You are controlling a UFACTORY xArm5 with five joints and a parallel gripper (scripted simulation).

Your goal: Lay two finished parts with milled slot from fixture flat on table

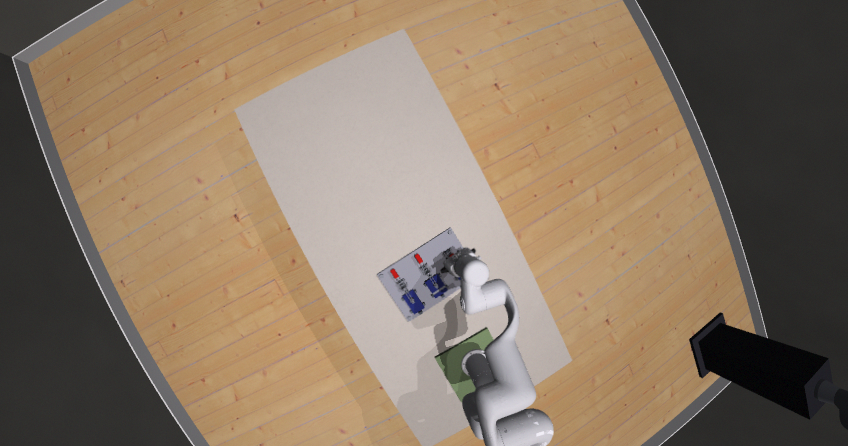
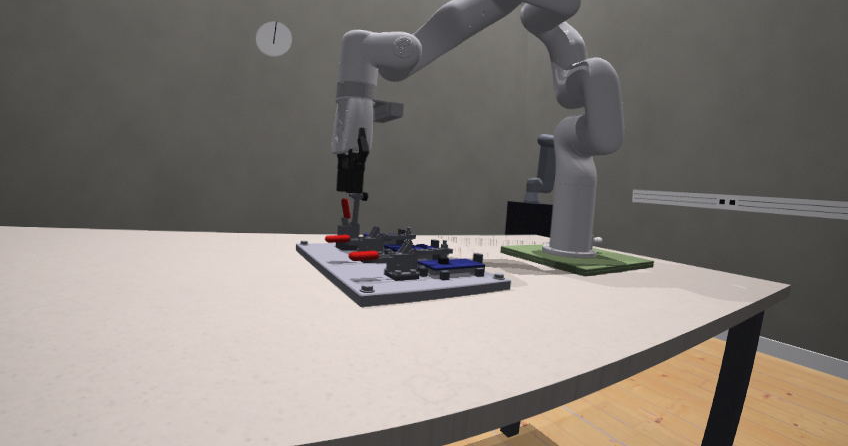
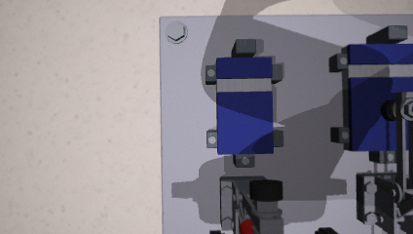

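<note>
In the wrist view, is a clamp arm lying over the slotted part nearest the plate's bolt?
No, that blue part has its whole top uncovered.

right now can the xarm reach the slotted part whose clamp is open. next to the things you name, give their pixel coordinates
Probably yes: the gripper (image 2: 349, 190) hangs open above that clamp, and its arm stands upright, off the slotted part (image 3: 244, 122). Nothing presses on the part's top, though small dark blocks (image 3: 244, 161) stand around its edges, leaving limited room for fingers.

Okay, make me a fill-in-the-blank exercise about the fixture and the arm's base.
The slotted part at the left of the wrist view is ____ around its slot.
The wrist view shows ____ slotted parts.
The nearest clamp grip in the exterior view is ____.
The arm's base stands on a ____ board.

Missing words: blue; two; red; green.
</note>
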